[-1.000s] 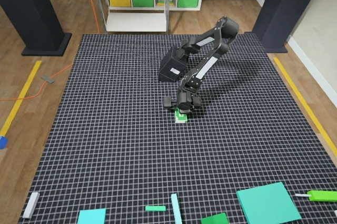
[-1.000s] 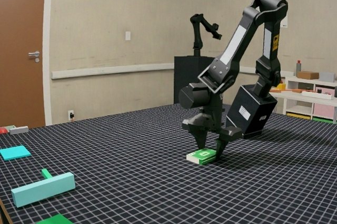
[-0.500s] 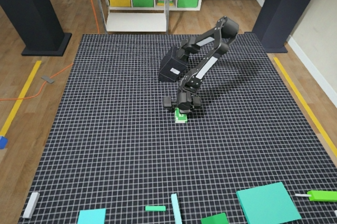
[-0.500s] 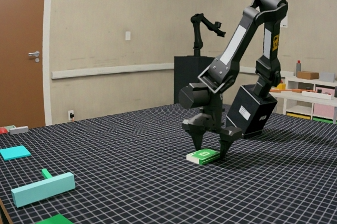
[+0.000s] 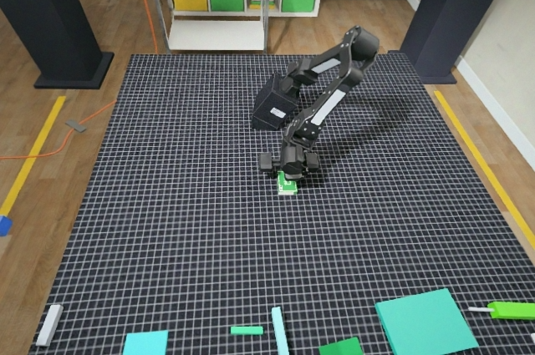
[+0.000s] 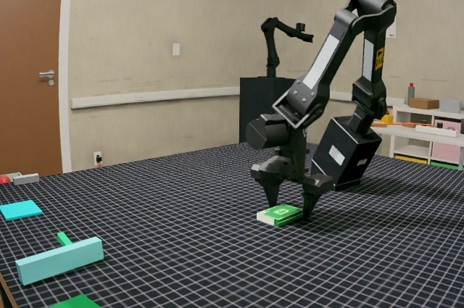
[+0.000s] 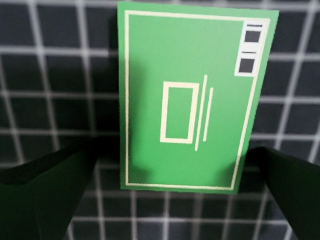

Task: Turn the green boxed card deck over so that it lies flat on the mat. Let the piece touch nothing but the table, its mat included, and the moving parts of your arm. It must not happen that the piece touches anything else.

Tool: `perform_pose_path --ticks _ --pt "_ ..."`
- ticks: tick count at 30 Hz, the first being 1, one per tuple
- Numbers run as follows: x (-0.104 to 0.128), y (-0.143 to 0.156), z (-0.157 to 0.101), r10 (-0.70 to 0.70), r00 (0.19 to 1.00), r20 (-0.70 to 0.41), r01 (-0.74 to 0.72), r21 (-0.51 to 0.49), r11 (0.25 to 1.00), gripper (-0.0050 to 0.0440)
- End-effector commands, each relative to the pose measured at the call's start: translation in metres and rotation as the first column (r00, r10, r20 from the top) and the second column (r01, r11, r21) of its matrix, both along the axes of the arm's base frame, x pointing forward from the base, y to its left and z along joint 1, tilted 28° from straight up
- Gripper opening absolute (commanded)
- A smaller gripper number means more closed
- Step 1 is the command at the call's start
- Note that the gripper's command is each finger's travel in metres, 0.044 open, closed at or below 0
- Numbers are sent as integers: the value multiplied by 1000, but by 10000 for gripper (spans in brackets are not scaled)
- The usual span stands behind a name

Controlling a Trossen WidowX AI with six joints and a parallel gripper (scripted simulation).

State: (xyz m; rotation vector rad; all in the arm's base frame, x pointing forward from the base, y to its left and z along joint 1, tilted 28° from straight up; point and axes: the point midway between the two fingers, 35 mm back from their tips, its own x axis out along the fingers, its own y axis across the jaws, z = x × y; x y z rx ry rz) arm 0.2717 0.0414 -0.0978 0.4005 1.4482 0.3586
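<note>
The card deck point(image 6: 280, 214) lies flat on the mat point(image 6: 168, 192), with the gripper point(image 6: 290, 199) wide open and a finger on each side, gaps showing (wrist view). The arm's black base point(image 6: 343, 154) stands close behind; blocks point(image 6: 59, 259) lie far off.

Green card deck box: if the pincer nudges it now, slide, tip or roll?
Green card deck box lies flat on the mat, broad face up, so tipping seems unlikely. Flat sides: it won't roll, probably slides. Crisp edges suggest stiff. Open pincer straddles it.
</note>
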Motion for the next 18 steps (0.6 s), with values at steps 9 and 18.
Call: perform_pose_path --ticks 9,18 --pt "5 -1 2 -2 1000 11 3 -5 1000 440" --pt "9 -3 8 -1 999 32 2 -7 1000 440"
